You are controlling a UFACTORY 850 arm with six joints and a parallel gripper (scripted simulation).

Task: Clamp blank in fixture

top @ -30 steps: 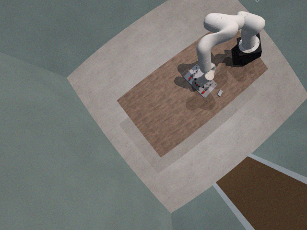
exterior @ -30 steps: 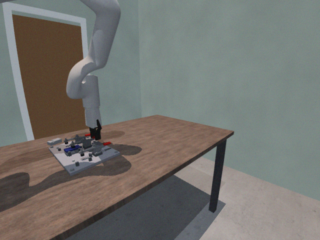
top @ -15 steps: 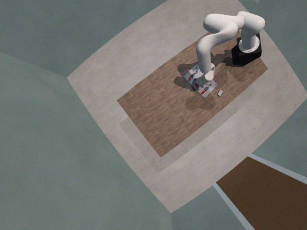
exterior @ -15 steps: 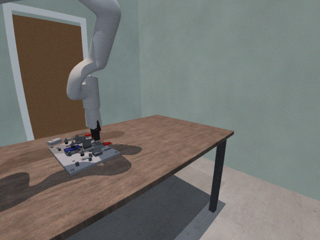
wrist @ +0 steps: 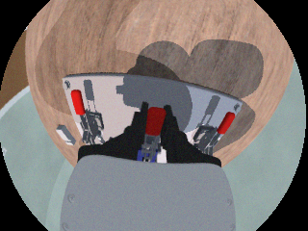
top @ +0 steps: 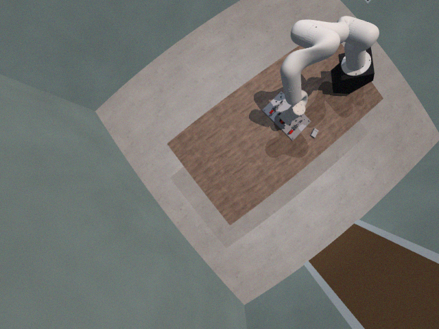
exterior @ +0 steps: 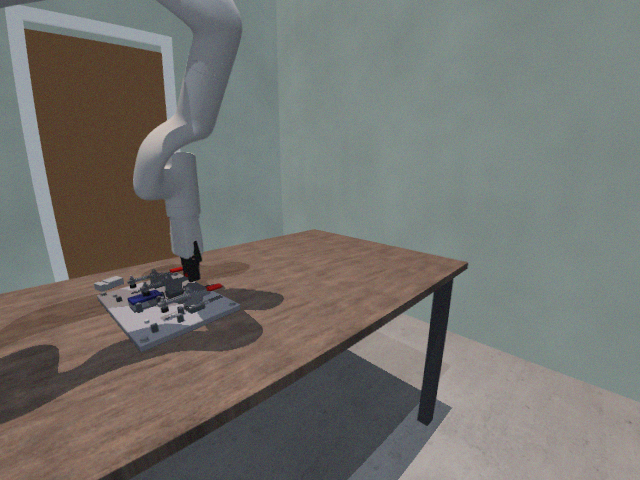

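Observation:
A grey fixture plate (exterior: 170, 310) with three toggle clamps lies on the wooden table. The blue blank (exterior: 143, 298) sits in the middle nest; a bit of blue shows below the fingers in the wrist view (wrist: 146, 153). My gripper (wrist: 154, 113) is shut on the red grip of the middle clamp's handle (wrist: 154, 119). In the side view the gripper (exterior: 192, 269) stands over the plate's far edge. The finished part (exterior: 108, 282), pale grey, lies on the table beside the plate; it also shows from above (top: 314, 132) and in the wrist view (wrist: 64, 133).
Two other clamps have red grips, one at the left (wrist: 77, 102) and one at the right (wrist: 225, 122) of the plate. The robot's black base (top: 352, 72) stands at the table's far end. The table edge runs near the plate's front.

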